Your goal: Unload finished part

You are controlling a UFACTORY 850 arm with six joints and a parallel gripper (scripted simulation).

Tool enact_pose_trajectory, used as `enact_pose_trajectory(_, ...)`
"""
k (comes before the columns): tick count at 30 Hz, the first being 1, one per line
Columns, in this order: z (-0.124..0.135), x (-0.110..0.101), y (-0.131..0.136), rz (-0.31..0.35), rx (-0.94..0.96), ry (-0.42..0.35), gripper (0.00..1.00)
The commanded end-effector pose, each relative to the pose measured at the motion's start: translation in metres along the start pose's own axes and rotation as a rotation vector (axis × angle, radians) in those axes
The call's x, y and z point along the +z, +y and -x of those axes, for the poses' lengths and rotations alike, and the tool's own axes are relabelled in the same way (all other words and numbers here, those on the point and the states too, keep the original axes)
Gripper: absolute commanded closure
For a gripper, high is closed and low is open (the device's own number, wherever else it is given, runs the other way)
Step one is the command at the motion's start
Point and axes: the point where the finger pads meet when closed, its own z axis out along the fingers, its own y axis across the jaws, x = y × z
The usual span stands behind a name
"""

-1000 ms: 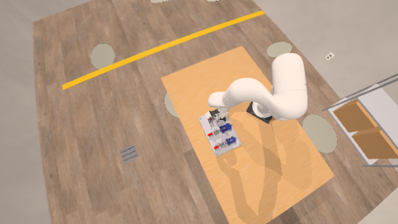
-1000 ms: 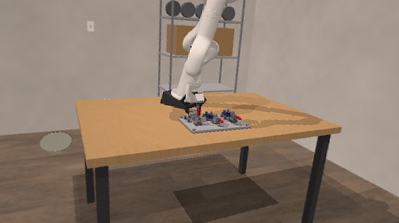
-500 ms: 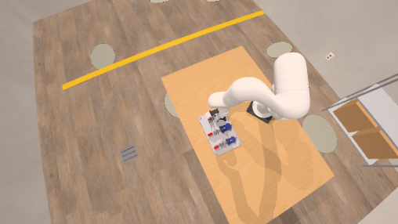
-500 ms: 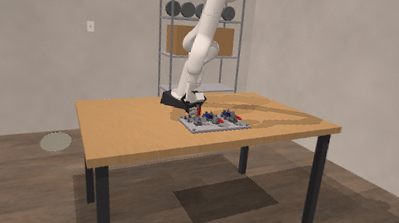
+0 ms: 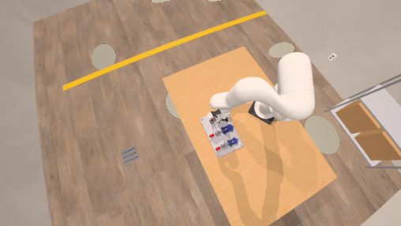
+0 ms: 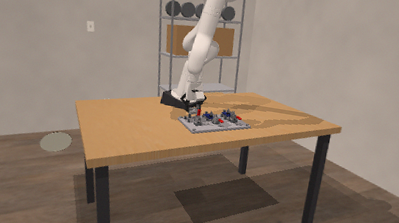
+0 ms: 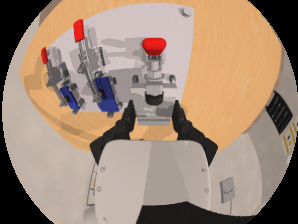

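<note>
My gripper is at the end nest of the fixture plate. Its black fingers are shut on the grey finished part, one on each side. The part's slot and underside are hidden, and its height above the rest pads cannot be told. The red handle of this nest's clamp stands up; its black tip appears over the part. Two blue blanks lie in the other nests, with their clamp handles laid down.
The fixture stands on the wooden table, near one long edge. The robot's dark base is behind it. The neighbouring clamp and blank are close beside my gripper. A shelf rack stands beyond the table.
</note>
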Motion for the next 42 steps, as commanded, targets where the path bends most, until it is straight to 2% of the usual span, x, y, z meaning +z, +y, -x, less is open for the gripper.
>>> enact_pose_trajectory(1,0.002,-0.011,0.0,0.0,0.0,0.0,1.0)
enact_pose_trajectory(15,0.006,-0.029,0.0,0.0,0.0,0.0,1.0)
enact_pose_trajectory(42,0.006,-0.03,0.0,0.0,0.0,-0.001,1.0)
